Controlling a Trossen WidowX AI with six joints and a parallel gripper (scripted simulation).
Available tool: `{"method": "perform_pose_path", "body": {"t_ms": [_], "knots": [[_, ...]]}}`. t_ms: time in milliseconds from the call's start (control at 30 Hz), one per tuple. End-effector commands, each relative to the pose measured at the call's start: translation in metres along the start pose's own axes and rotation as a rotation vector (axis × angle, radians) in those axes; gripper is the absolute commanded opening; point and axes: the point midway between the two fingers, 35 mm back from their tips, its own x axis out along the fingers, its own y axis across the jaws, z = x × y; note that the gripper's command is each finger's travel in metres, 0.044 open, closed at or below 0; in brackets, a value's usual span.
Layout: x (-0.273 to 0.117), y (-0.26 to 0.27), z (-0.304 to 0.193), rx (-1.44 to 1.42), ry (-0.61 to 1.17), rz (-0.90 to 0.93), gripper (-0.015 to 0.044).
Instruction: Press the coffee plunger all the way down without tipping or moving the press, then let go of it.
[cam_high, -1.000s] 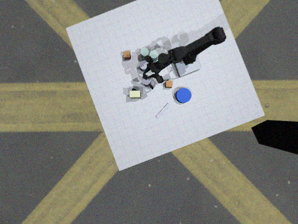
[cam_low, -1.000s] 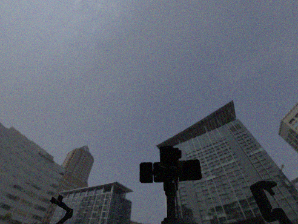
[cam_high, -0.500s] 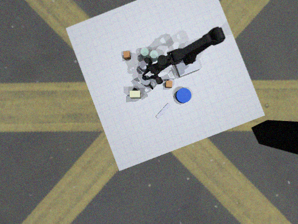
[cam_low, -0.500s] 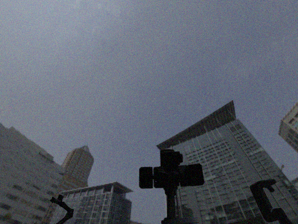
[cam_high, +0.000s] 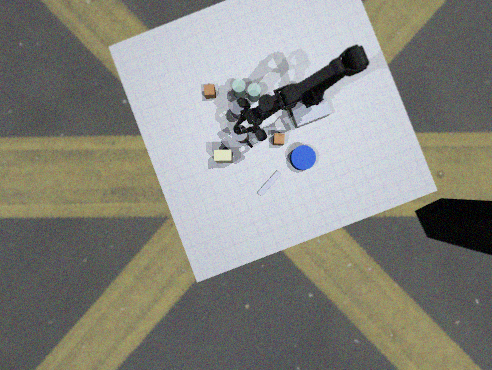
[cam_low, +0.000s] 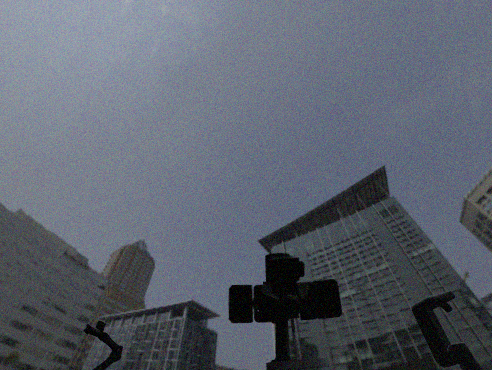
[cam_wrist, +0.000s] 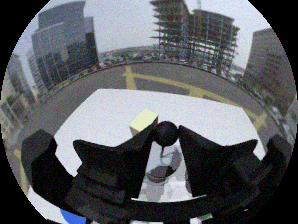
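The plunger's round black knob (cam_wrist: 166, 134) sits between the fingertips of my gripper (cam_wrist: 165, 128) (cam_high: 237, 128), which is shut on it. A thin rod shows below the knob in the wrist view. Under it lies the round, partly see-through press (cam_wrist: 161, 173), with a dark and brownish ring. The top camera looks from above, and there the gripper covers most of the press. The exterior view shows the arm (cam_low: 282, 296) only as a black silhouette against the sky, without the press. How far down the plunger stands, and whether the press is quite upright, I cannot tell.
A pale yellow block (cam_high: 222, 155) (cam_wrist: 144, 121) stands near the press. Two pale green cylinders (cam_high: 238, 86) (cam_high: 254, 90) stand beside the gripper. Orange cubes (cam_high: 209, 91) (cam_high: 279, 139), a blue round object (cam_high: 303, 157) and a thin pale bar (cam_high: 268, 183) are also on the table (cam_high: 200, 250).
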Motion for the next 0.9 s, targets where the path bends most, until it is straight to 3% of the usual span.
{"method": "perform_pose_path", "body": {"t_ms": [0,867], "knots": [[0.0114,0.0000,-0.0355,0.014,0.089,-0.001,0.0120],[0.0208,0.0007,-0.0294,0.014,0.088,-0.001,0.0120]]}}
